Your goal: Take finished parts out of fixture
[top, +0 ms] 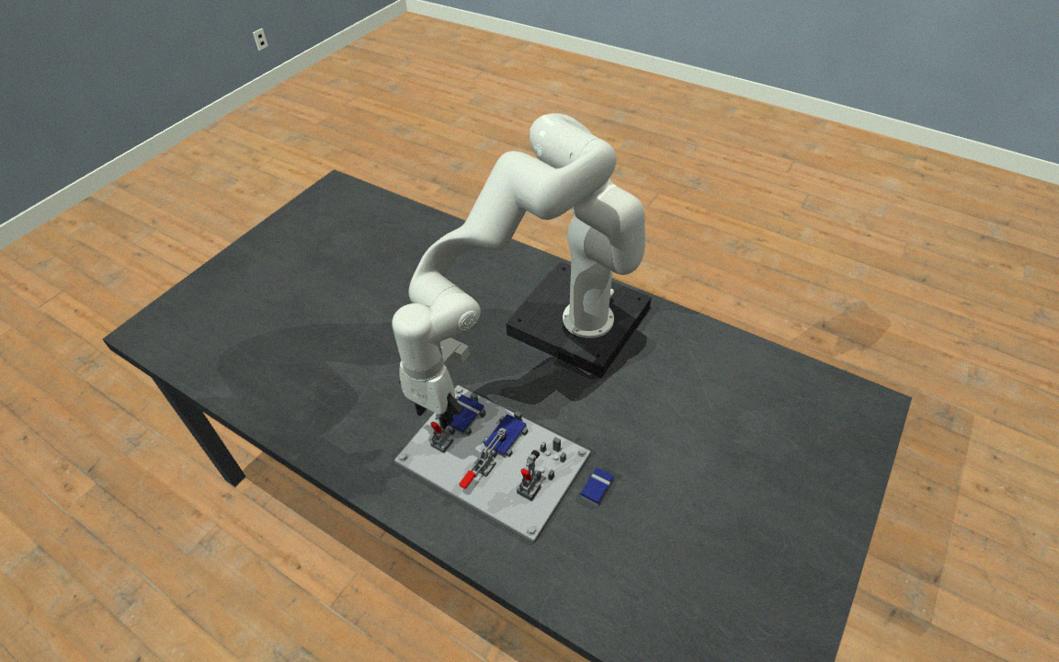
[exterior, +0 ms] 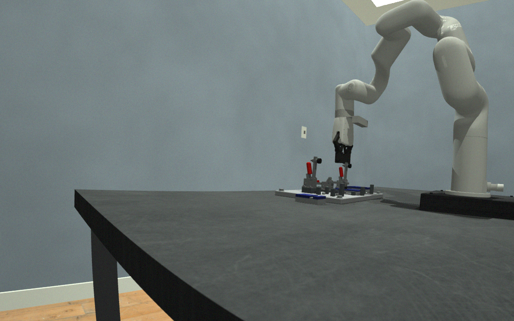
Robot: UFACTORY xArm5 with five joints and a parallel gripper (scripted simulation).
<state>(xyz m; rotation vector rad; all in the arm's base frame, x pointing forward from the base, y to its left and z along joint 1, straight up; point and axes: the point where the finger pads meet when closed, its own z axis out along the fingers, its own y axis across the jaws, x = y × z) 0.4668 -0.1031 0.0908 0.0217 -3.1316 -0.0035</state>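
Above the fixture plate (top: 427, 461) we find the gripper (exterior: 342, 159) spread, holding nothing — one slotted blue part (top: 597, 485) lies flat on the table (top: 731, 461).

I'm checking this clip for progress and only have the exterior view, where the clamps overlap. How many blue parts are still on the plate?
Observer: Two, seen from the top. There is a near part beside the open gripper and a middle part, both on the plate.
Operator: And the one off the plate?
Observer: That loose part lies flat on the table, just past the plate's end farthest from the gripper, with its pale slot facing up.
Operator: Which clamps are shut?
Observer: Only the middle one. Its flat handle lies down, while the two outer handles stand up.
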